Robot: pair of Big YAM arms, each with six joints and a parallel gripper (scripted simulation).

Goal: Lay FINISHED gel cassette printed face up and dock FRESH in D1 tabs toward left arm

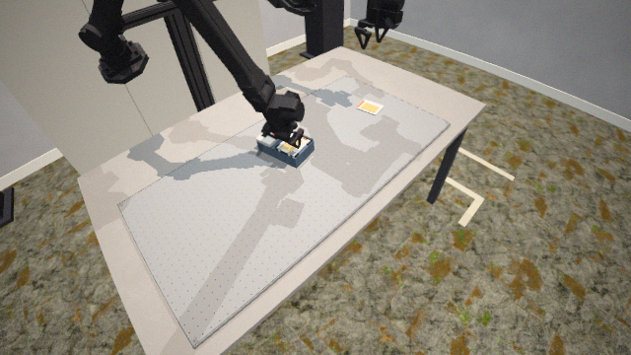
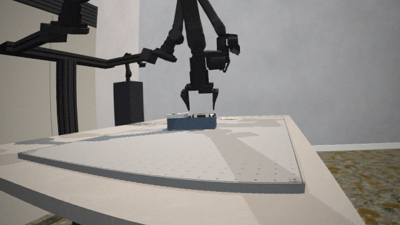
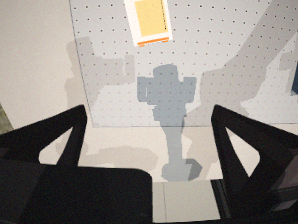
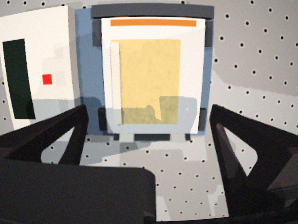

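Right end effector [image 1: 292,142] [image 2: 201,109] [image 4: 150,106]: open to nearly its full width, nothing gripped, fingers pointing down above the dock, tips apart from the cassette.
Left end effector [image 1: 372,44] [image 2: 225,71] [image 3: 149,106]: fully open, nothing gripped, raised beyond the far part of the deck.
Dock [image 1: 298,160] [image 2: 192,123] [image 3: 296,85] [image 4: 87,50]: blue, upright on the deck, with 1 white box [image 1: 266,141] [image 2: 177,115] [image 4: 55,50] beside its bay; the box bears a dark panel and 1 red square.
Docked cassette [image 1: 287,147] [image 2: 203,115] [image 4: 150,80]: in the bay, yellow face up, 1 orange stripe [image 4: 153,23] across one end and 1 pale strip [image 4: 116,82] along a side of the yellow; cannot tell whether every edge is fully down.
Loose cassette [image 1: 370,106] [image 2: 229,118] [image 3: 151,17]: flat on the deck, yellow face up, well apart from the dock.
Names: unreadable on both cassettes.
Deck [image 1: 222,237] [image 2: 156,150] [image 3: 110,100] [image 4: 250,100]: pale, dotted with holes, lying on the worktop [image 1: 108,222] [image 2: 94,187] [image 3: 35,65].
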